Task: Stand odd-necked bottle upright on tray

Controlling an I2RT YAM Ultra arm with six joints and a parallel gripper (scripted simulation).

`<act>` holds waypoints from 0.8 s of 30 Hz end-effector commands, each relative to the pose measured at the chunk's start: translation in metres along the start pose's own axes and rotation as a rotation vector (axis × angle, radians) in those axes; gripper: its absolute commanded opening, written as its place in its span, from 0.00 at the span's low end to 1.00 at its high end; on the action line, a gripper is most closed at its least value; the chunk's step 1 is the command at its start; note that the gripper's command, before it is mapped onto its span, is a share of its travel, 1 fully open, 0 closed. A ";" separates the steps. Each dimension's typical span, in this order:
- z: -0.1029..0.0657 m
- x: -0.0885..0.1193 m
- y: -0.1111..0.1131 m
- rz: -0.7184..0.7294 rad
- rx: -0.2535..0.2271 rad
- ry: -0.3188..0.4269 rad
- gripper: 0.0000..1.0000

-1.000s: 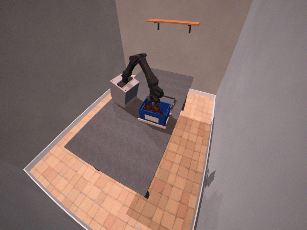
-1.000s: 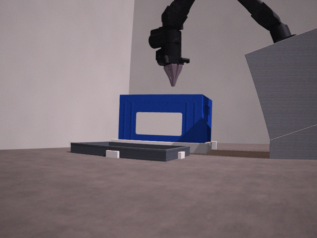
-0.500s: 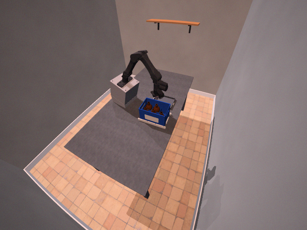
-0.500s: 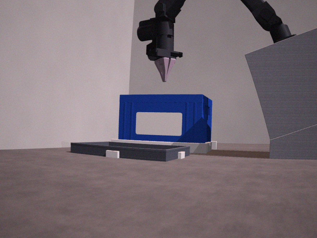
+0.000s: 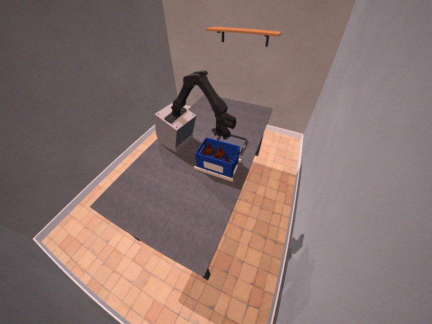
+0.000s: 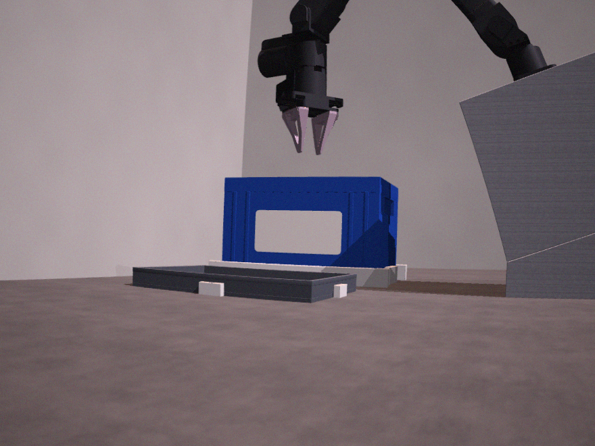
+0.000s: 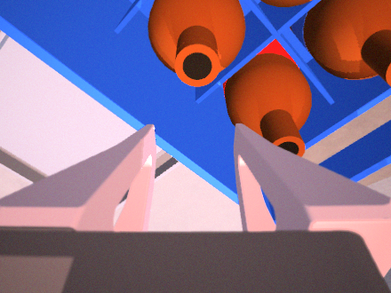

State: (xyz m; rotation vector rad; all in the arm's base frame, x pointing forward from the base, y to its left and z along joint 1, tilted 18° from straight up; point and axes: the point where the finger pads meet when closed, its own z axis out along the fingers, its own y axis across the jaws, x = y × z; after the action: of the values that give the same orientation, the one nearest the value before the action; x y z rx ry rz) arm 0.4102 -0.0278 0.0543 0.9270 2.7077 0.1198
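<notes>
The end effector (image 5: pixel 218 138) (image 6: pixel 308 153) (image 7: pixel 195 136), empty and partly spread, should be centred over the chosen neck before being lowered into the crate (image 5: pixel 217 161) (image 6: pixel 302 184) (image 7: pixel 195 169).

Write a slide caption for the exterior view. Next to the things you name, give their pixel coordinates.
Open gripper (image 6: pixel 308 153) above the blue crate (image 6: pixel 302 198), with the dark tray (image 6: pixel 223 287) in front on the table (image 6: pixel 297 367).

The crate (image 5: pixel 213 171) (image 6: pixel 302 197) (image 7: pixel 178 114) is of blue colour, with one plain whitish panel on its side. The bottles (image 5: pixel 220 153) (image 7: pixel 196 20) are brown-orange. The gripper (image 5: pixel 218 138) (image 6: pixel 308 153) (image 7: pixel 195 136) has pinkish fingers, and the arm (image 5: pixel 212 93) (image 6: pixel 310 54) is black. The tray (image 5: pixel 244 142) (image 6: pixel 223 287) is dark grey. The table (image 5: pixel 162 202) (image 6: pixel 297 367) shows a soft mottled pattern. The floor (image 5: pixel 248 223) has a pattern of tiles in beige and orange-brown. The shelf (image 5: pixel 243 31) is orange, with black brackets.
</notes>
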 end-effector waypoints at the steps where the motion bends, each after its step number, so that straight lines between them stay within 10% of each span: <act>1: -0.017 -0.019 0.001 0.014 -0.023 -0.070 0.61; 24: -0.017 -0.017 0.004 0.005 -0.025 -0.068 0.61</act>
State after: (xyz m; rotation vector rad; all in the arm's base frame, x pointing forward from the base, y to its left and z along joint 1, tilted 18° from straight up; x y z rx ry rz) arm 0.4099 -0.0317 0.0543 0.9386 2.7027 0.1146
